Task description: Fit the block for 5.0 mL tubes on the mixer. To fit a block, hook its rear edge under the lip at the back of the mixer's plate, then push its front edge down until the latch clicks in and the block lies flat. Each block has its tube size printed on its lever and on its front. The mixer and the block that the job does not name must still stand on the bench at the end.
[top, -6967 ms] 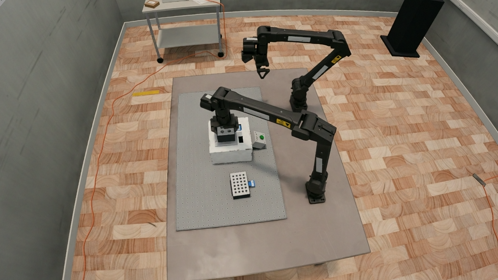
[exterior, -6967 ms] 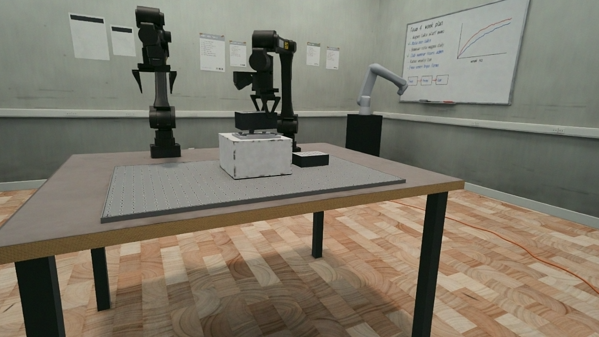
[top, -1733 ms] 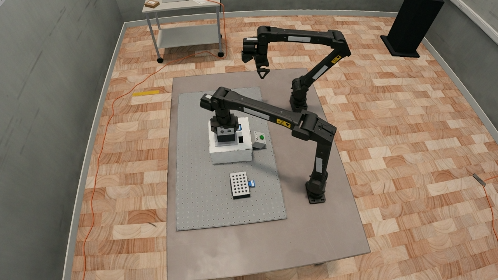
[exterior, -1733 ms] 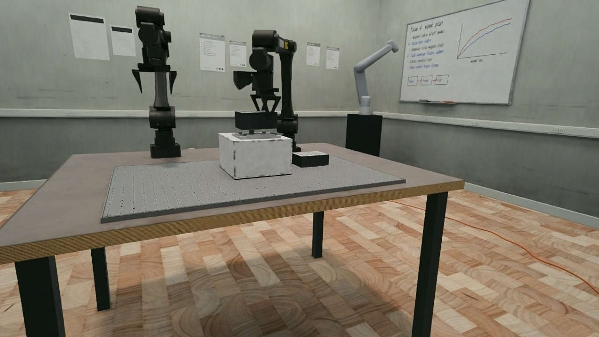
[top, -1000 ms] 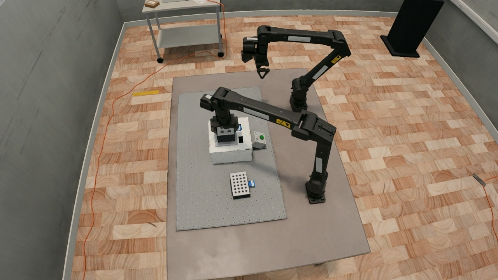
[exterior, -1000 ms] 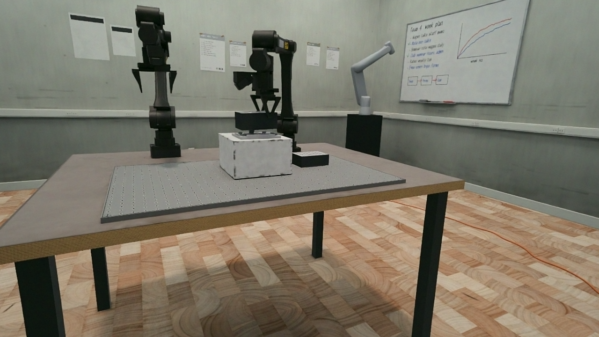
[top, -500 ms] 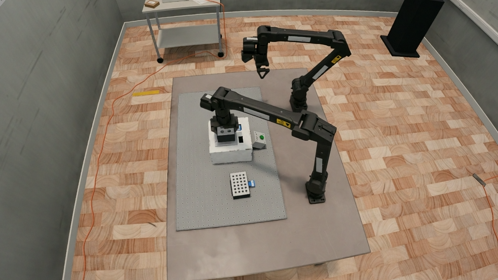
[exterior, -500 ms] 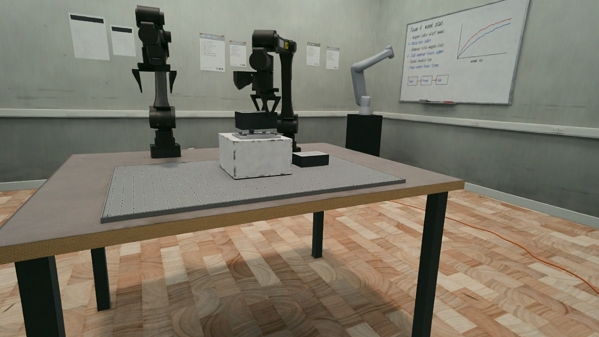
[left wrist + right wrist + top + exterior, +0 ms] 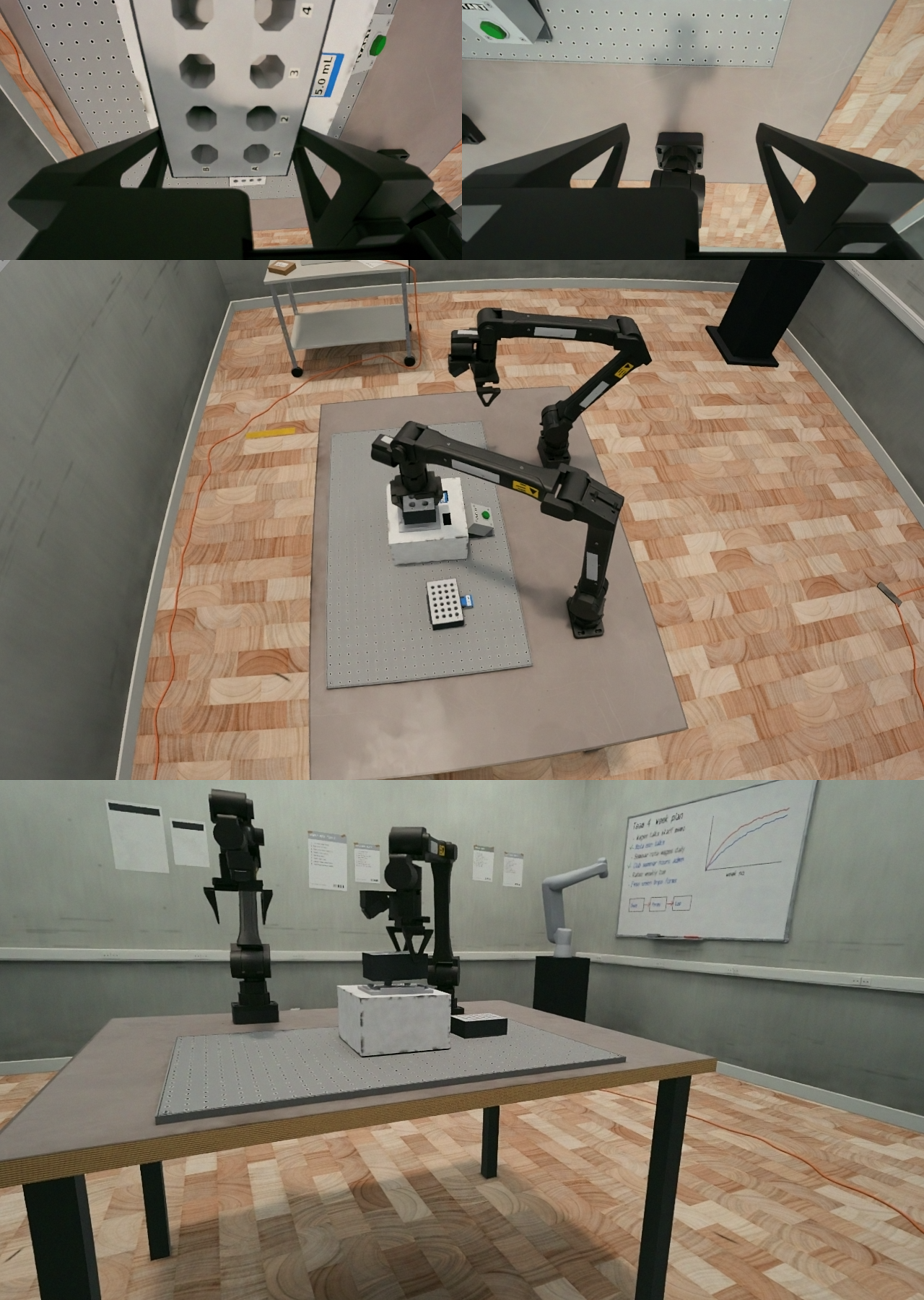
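My left gripper (image 9: pixel 421 501) (image 9: pixel 410 950) (image 9: pixel 230 130) is shut on the 5.0 mL block (image 9: pixel 419 514) (image 9: pixel 393 967) (image 9: pixel 231 97), across its end by row 1. The block's blue-edged lever (image 9: pixel 326 75) reads 5.0 mL. The block is over the plate (image 9: pixel 395 990) on top of the white mixer (image 9: pixel 429 550) (image 9: pixel 403 1020). A narrow gap with small dark parts shows between block and plate; the lip and latch cannot be made out. My right gripper (image 9: pixel 488 398) (image 9: pixel 240 919) (image 9: pixel 692 130) is open and empty, high above the table, away from the mixer.
The other block (image 9: pixel 444 600) (image 9: pixel 479 1026), with many small holes and a blue lever (image 9: pixel 466 600), stands on the perforated board (image 9: pixel 375 648) (image 9: pixel 258 1083). A control box (image 9: pixel 480 519) (image 9: pixel 520 19) with a green button (image 9: pixel 378 45) stands beside the mixer.
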`<state>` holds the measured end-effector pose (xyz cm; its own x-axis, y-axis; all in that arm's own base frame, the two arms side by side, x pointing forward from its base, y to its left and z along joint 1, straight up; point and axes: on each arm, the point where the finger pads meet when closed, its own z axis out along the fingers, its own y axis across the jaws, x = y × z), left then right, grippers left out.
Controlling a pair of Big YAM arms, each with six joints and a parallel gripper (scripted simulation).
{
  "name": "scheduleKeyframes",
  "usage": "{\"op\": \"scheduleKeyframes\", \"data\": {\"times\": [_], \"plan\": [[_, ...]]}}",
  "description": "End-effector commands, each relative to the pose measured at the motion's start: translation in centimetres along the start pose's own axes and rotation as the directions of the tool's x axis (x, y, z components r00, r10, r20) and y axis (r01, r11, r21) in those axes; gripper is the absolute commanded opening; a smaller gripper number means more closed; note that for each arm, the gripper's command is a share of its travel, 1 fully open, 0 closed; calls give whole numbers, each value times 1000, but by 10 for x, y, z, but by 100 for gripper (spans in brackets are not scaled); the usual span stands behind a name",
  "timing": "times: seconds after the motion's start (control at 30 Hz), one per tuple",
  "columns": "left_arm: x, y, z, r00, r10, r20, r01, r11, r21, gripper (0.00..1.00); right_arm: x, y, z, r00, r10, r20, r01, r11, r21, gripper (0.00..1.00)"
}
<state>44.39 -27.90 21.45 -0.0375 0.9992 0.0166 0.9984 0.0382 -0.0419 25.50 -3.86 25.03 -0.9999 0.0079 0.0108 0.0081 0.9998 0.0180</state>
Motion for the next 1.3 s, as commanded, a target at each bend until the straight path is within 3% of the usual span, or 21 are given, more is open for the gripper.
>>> {"op": "scheduleKeyframes", "data": {"times": [0.0,0.5,0.7,0.97,1.27], "plan": [[-9,20,-67,996,6,90,5,992,-123,0,-8,1,-14,999,-3,41,3,1000,10,100],[-8,18,-73,995,7,97,6,991,-133,0,-12,1,-23,998,-3,63,3,1000,13,100],[-9,21,-65,996,5,88,5,993,-119,0,-13,1,-24,998,-3,66,2,1000,13,100],[-11,23,-56,997,4,80,4,994,-106,0,-6,1,-11,999,-2,33,2,1000,8,100],[-9,20,-69,996,6,94,6,992,-128,0,-2,2,-2,1000,-2,12,2,1000,5,100]]}}
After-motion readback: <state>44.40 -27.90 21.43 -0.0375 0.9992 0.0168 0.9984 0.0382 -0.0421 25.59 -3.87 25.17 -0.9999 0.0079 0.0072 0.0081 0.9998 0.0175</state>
